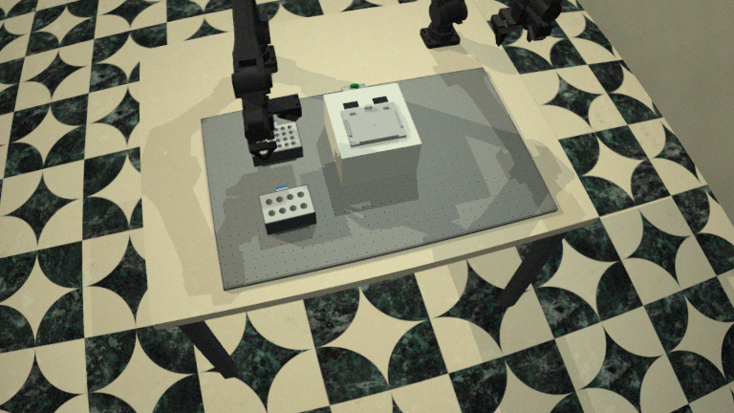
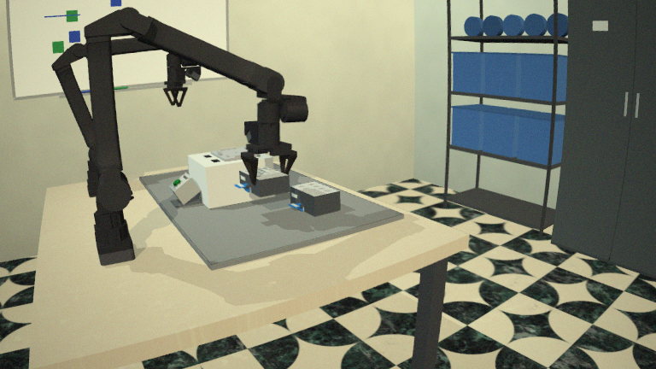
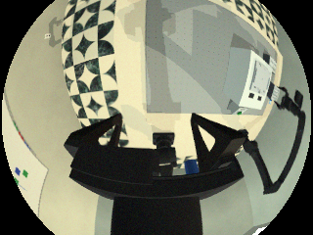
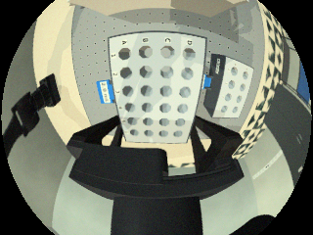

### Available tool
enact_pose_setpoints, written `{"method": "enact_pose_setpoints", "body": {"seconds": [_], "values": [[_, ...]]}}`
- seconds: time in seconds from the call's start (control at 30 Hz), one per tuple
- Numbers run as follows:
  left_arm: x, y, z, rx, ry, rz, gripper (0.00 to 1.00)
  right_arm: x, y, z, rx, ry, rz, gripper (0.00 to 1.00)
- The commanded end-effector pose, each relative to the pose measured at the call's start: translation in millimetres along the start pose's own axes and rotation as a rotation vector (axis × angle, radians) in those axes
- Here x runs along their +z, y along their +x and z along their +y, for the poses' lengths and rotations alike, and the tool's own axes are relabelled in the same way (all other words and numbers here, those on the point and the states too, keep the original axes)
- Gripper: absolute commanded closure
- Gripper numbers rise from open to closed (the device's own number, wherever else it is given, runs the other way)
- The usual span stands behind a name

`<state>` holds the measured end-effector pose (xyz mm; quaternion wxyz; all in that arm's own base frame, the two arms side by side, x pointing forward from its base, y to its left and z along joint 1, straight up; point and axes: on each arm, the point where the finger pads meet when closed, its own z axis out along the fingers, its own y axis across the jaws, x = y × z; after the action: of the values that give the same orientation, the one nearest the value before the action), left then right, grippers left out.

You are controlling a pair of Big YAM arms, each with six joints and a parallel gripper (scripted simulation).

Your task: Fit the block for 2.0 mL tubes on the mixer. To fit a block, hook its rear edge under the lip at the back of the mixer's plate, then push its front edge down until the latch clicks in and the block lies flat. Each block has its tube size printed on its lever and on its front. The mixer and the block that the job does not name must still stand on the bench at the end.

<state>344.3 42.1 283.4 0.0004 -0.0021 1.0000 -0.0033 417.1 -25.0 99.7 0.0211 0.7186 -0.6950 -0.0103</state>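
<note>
My right gripper is shut on the 24-hole block, with a finger on each side. This block looks level; any gap below it is hard to judge. The print on its blue lever is too small to read surely. The 8-hole block stands on the grey mat, its blue lever towards the arms. The white mixer has a bare grey plate on top. My left gripper is open and empty, high up and away from the blocks.
The mixer stands beside the held block on the grey mat. Its sloped panel with a green knob faces the arm bases. The 8-hole block is close on the held block's other side. The wooden table extends around the mat.
</note>
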Motion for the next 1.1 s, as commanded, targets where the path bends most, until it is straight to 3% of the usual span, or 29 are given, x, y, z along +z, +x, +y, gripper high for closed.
{"method": "enact_pose_setpoints", "body": {"seconds": [0.0, 0.83, 1.07], "values": [[4.1, -2.1, -2.3, 0.0, 0.0, 0.012, 0.0, -55.3, 1.0, -24.2, 0.005, 0.127, 0.007, 1.0], [-21.0, -15.8, -1.0, 0.0, -0.007, -0.054, 0.0, -44.0, 0.5, -36.3, 0.005, 0.104, 0.004, 1.0], [-23.9, -17.2, -0.9, 0.0, -0.008, -0.062, 0.0, -58.8, 0.4, -37.3, 0.005, 0.139, 0.007, 1.0]]}}
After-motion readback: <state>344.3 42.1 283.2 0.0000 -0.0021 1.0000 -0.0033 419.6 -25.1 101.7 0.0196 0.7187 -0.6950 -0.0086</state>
